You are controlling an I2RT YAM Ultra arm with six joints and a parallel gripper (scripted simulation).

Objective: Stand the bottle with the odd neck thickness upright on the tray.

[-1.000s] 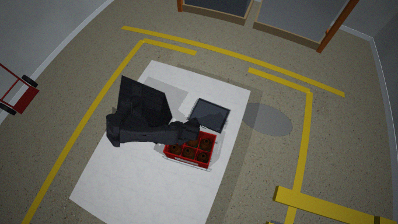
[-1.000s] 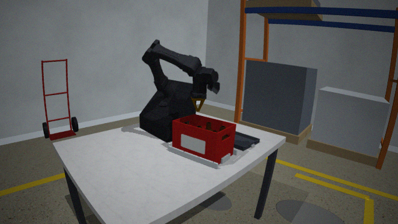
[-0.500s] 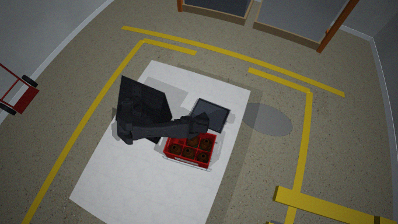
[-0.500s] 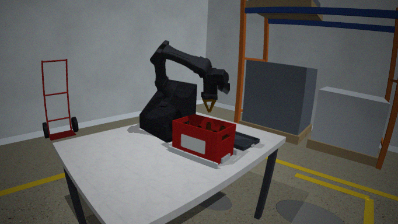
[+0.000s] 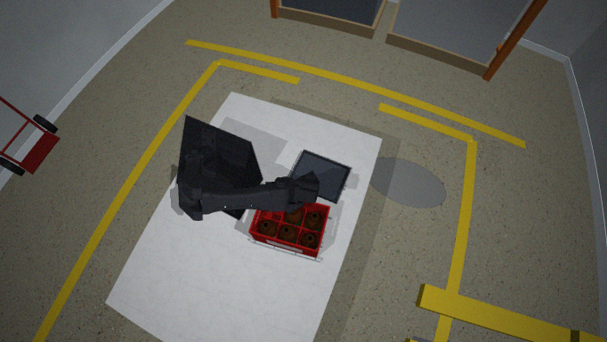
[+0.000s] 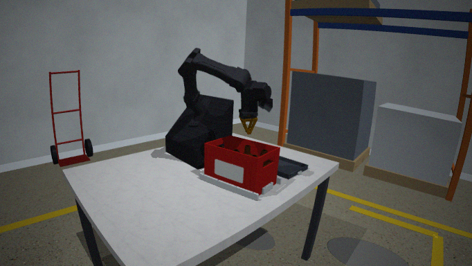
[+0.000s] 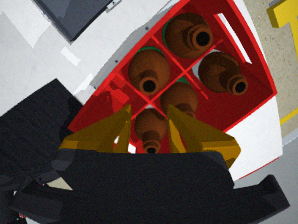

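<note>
While the crate [image 5: 288, 246] [image 6: 254, 176] [image 7: 272, 75] waits, the gripper [image 6: 249, 133] [image 7: 149, 110] hovers above (pointing down).

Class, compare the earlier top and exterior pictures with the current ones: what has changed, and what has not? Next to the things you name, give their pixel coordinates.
The black robot arm [image 5: 249, 198] [image 6: 221, 69] has reached farther out from its base, carrying its yellow-fingered gripper [image 6: 249, 133] [image 7: 149, 110] rightward in the exterior view, above the crate. No bottle has been lifted out. The red crate [image 5: 324, 224] [image 6: 254, 173] [image 7: 257, 72] and dark rectangular tray [image 5: 311, 164] [image 6: 291, 170] [image 7: 75, 15] show no visible shift.
</note>
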